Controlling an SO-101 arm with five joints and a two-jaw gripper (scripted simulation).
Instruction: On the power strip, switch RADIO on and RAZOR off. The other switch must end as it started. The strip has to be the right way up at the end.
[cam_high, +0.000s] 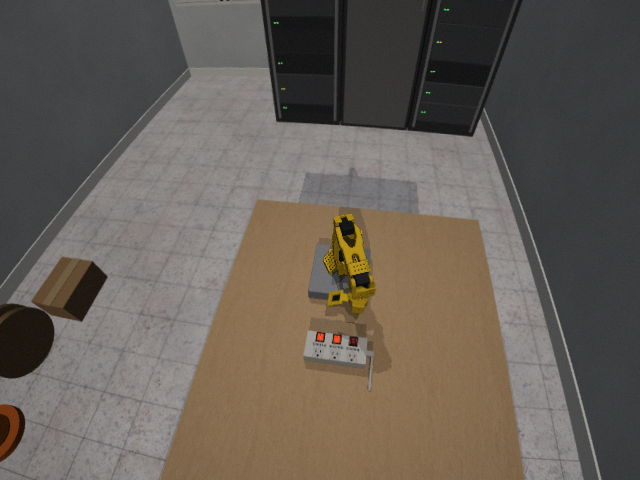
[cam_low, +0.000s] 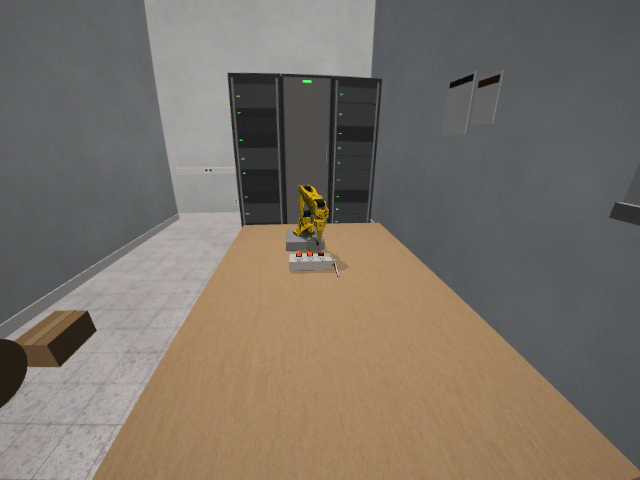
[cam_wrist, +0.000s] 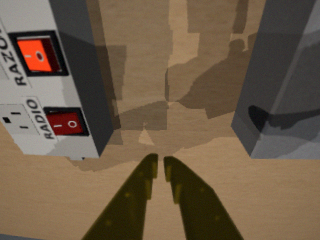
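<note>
The grey power strip (cam_high: 336, 348) lies right way up on the wooden table, in front of the arm's base. It has three rocker switches. The left one (cam_high: 320, 337) and the middle one, RAZOR (cam_high: 336, 338), glow bright red. The right one, RADIO (cam_high: 353, 341), is dark red. In the wrist view RAZOR (cam_wrist: 38, 54) is lit and RADIO (cam_wrist: 67, 121) is dim. My gripper (cam_wrist: 160, 161) is shut and empty. It hangs above the bare table between the strip's back edge and the grey base plate (cam_wrist: 280, 85), a little beyond the RADIO end. It also shows in the top view (cam_high: 358, 310).
A short grey cord stub (cam_high: 369, 369) sticks out from the strip's right end. The arm's grey base plate (cam_high: 325, 279) sits just behind the strip. A cardboard box (cam_high: 69, 287) and round objects lie on the floor at the left.
</note>
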